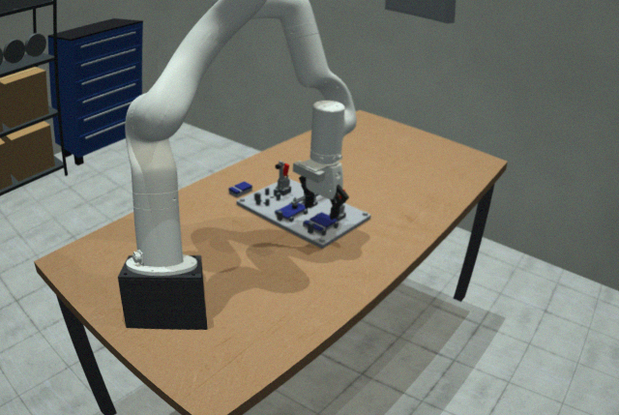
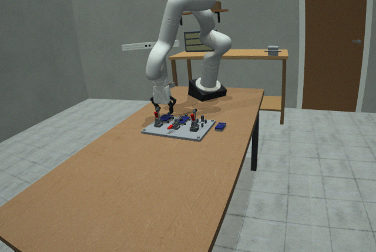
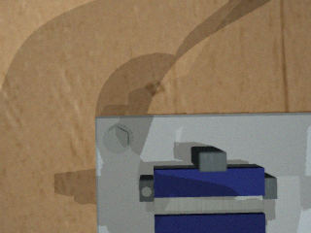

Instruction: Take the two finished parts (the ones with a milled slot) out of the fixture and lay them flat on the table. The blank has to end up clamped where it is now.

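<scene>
The grey fixture plate (image 1: 302,218) lies mid-table and carries three toggle clamps with red handles. A blue part (image 1: 322,222) sits in the end station, and a second blue part (image 1: 291,210) sits in the middle station. The third station, by an upright red handle (image 1: 283,170), holds no part. In the wrist view the end part (image 3: 209,194) shows a pale slot across it and rests against a grey stop block (image 3: 209,159). Another blue part (image 1: 240,188) lies flat on the table beside the plate. My gripper (image 1: 322,200) is open and empty, just above the end station, close to its red clamp handle (image 2: 156,114).
The middle clamp's red handle (image 2: 170,127) lies flat on the plate; the other two stand upright. Small black pins (image 1: 262,196) stand on the plate's empty station. The arm's black base (image 1: 162,292) sits at the table's near-left corner.
</scene>
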